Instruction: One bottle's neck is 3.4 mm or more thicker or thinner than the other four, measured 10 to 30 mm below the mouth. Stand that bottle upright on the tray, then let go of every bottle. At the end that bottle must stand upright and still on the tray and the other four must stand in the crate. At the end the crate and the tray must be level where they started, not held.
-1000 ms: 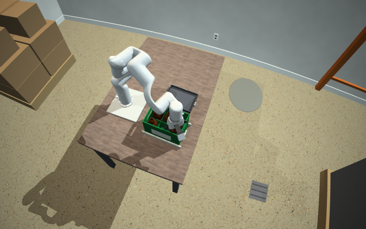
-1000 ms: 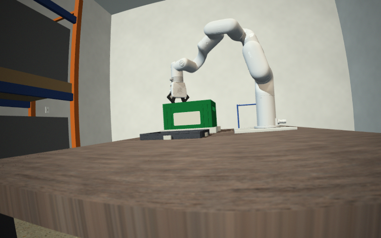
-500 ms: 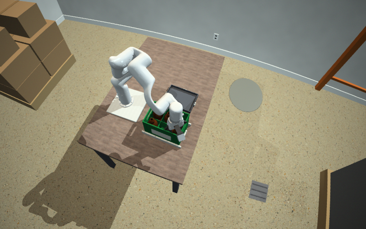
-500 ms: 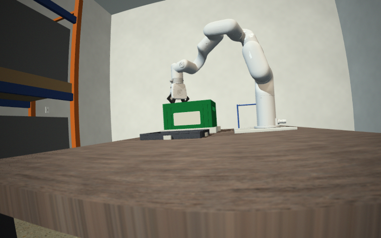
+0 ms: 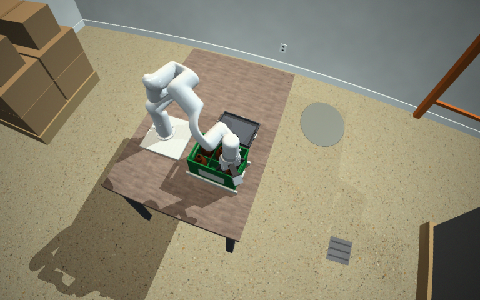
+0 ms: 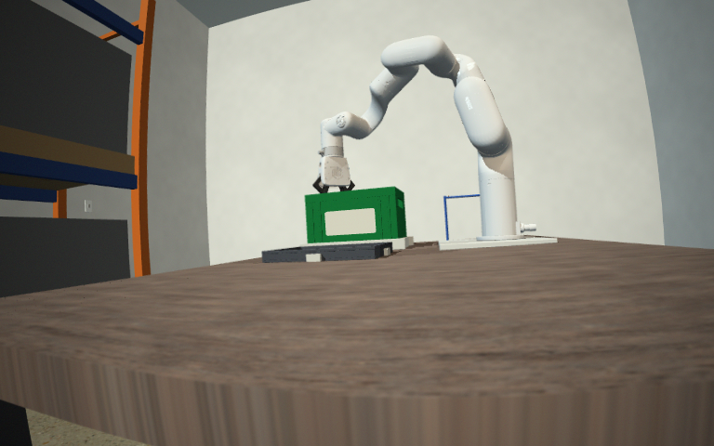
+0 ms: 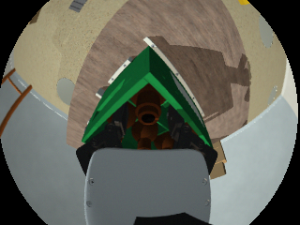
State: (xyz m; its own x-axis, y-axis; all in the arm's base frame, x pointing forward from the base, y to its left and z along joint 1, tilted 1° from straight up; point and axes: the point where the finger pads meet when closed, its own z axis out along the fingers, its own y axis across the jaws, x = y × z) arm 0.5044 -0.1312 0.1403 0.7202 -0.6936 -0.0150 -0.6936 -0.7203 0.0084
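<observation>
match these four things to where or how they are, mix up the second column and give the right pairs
1. crate
2. tray
3. pincer
4. arm's base plate

A. dark grey, flat on the table
B. open, fingers reaching down past the rim of something green
C. white, under the robot's foot
D. green, with brown bottles inside

Pairs: 1-D, 2-A, 3-B, 4-C
</observation>
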